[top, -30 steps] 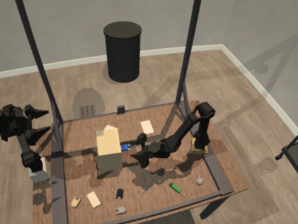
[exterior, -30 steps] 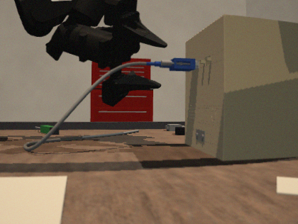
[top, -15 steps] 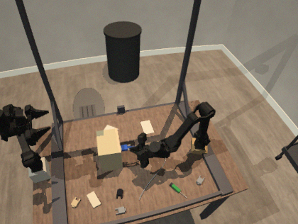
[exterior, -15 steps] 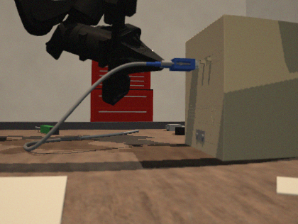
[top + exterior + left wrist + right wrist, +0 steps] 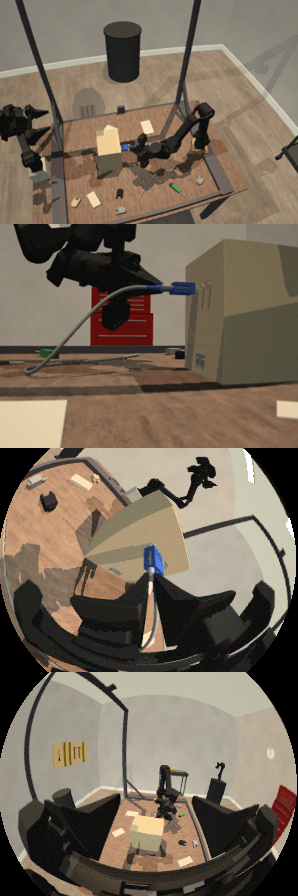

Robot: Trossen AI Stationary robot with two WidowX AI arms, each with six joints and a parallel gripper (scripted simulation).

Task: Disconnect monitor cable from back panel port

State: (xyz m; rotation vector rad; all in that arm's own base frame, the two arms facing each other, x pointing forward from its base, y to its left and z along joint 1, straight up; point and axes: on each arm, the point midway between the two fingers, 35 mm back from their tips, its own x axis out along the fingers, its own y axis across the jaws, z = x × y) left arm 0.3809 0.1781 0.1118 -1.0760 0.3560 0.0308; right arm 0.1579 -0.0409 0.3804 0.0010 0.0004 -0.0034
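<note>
Counter [image 5: 81, 124] [image 5: 159, 415] [image 5: 30, 528] [image 5: 115, 847]: open room past the box's port side, slack cable low across it.
Box [image 5: 108, 142] [image 5: 255, 284] [image 5: 145, 538] [image 5: 148, 826]: upright, wall close ahead of left fingers; backing away from it roomier.
Right fingers [image 5: 49, 120]: wide open, beyond the box's far side, in air.
Cable [image 5: 152, 181] [image 5: 71, 327] [image 5: 156, 623]: arching down from plug, away from box.
Plug [image 5: 123, 147] [image 5: 184, 288] [image 5: 152, 559]: at the box's port, looking straight.
Left fingers [image 5: 133, 147] [image 5: 162, 283]: closed, apparently gripping a thumbscrew behind the plug.
Thumbscrew [image 5: 167, 288] [image 5: 151, 570]: undoing likely in hand; next, gentle loosening turn, plug kept level.
</note>
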